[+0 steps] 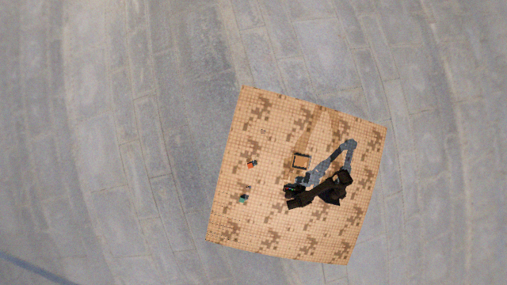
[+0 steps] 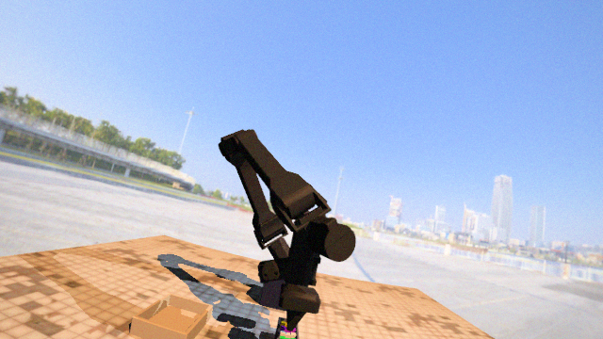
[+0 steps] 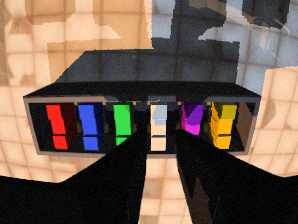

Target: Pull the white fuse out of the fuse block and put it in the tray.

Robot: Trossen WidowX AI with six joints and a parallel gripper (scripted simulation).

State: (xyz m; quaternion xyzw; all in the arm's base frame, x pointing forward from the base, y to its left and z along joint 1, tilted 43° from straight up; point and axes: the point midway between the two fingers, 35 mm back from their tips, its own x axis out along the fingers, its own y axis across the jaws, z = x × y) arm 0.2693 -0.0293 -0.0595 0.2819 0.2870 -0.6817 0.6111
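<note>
Tiled tabletop [image 3: 40, 23]: white fuse [image 3: 158, 125] between empty gripper [image 3: 160, 156] fingers.

No text, label, brand, number or sign can be read in any view (the fuse block [image 3: 143, 115] shows only plain coloured fuses, and the surfaces around it carry no markings).

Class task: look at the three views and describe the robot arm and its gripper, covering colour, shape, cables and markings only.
The arm is very dark brown with blocky links, a round joint housing and forked brackets. The gripper has two plain black tapering fingers. No cables or markings show.
</note>
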